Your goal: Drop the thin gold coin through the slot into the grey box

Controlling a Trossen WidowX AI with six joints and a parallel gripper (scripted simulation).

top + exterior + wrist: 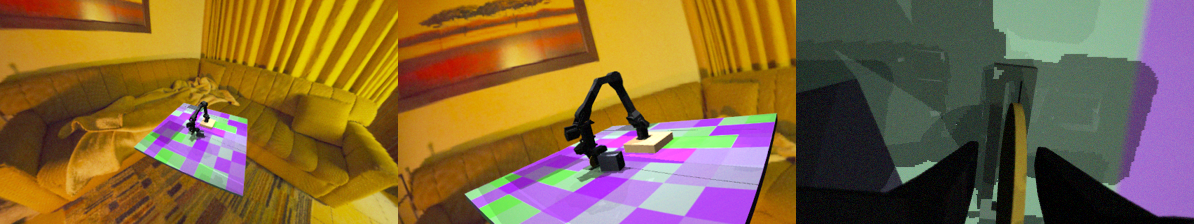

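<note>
The black tool (1006, 165), unclenched and grasping nothing, straddles the thin, stiff, likely slippery gold coin (1016, 160); grip its flat faces.

1. The coin (1016, 165) looks like metal, its gold rim smooth with a dull sheen.
2. The holder (1008, 90) is matt dark green.
3. The box (611, 161) is flat matt grey.
4. The arm (602, 101) and gripper (1003, 172) are matt black.
5. The base (648, 142) looks like pale wood.
6. The table (696, 196) is smooth, faintly glossy.

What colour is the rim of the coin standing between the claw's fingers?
Gold coin rim; clearest in the wrist view.
</note>
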